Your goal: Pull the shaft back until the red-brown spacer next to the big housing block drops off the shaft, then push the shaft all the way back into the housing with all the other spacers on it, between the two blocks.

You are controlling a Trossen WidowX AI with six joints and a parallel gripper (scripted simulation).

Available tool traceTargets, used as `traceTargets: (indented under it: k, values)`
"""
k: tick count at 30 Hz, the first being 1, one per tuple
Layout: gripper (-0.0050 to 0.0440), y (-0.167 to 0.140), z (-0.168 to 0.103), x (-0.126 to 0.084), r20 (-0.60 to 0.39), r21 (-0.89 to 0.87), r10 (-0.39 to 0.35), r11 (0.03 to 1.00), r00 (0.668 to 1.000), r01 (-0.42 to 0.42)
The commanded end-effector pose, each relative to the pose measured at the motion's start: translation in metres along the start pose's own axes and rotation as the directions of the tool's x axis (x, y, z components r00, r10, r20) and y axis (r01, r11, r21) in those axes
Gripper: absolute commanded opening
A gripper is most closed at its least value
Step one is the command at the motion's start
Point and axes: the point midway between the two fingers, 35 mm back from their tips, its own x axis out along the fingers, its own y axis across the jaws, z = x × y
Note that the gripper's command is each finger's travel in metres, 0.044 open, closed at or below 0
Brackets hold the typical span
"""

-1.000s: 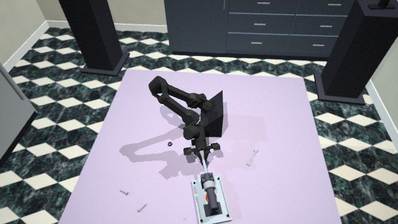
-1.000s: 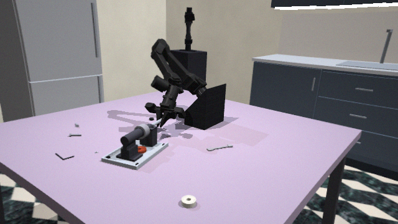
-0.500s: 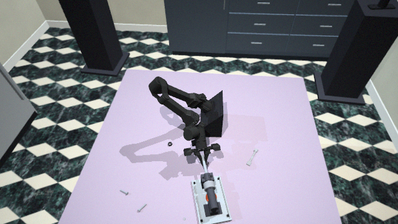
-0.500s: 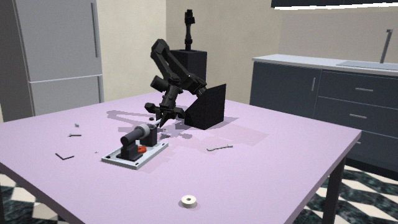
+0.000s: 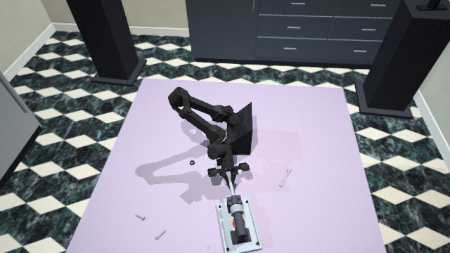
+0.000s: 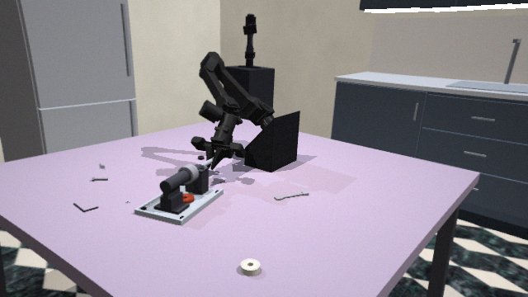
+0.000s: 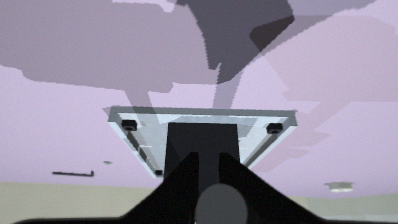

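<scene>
On the lilac worktop (image 5: 302, 123) my pincer (image 5: 230, 178) is clamped on the shaft (image 5: 232, 190). Only the exterior view shows the red-brown spacer (image 6: 188, 198) fallen on the base plate (image 6: 153, 213) beside the housing.

white ring (image 6: 251, 266) near table front | flat bar (image 5: 285, 178) | bolts (image 5: 140, 217), (image 5: 160, 235) | fridge (image 6: 78, 70)

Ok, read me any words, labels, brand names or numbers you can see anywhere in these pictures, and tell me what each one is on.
None: no readable text in any view.
The base plate, the housing block, the arm and the black wedge block are unmarked.
The fridge and the cabinet drawers show only plain handles.
</scene>
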Motion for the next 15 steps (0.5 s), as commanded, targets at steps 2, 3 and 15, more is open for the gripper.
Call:
traceTargets:
  k: [2, 3, 15]
  values:
    - [-0.005, 0.0027, -0.0136, 0.0017, -0.03, 0.008, 0.007, 1.0, 1.0, -0.006]
    - [-0.005, 0.0027, -0.0138, 0.0019, -0.03, 0.008, 0.007, 1.0, 1.0, -0.006]
    - [-0.005, 0.0027, -0.0161, 0.004, -0.03, 0.008, 0.007, 1.0, 1.0, -0.007]
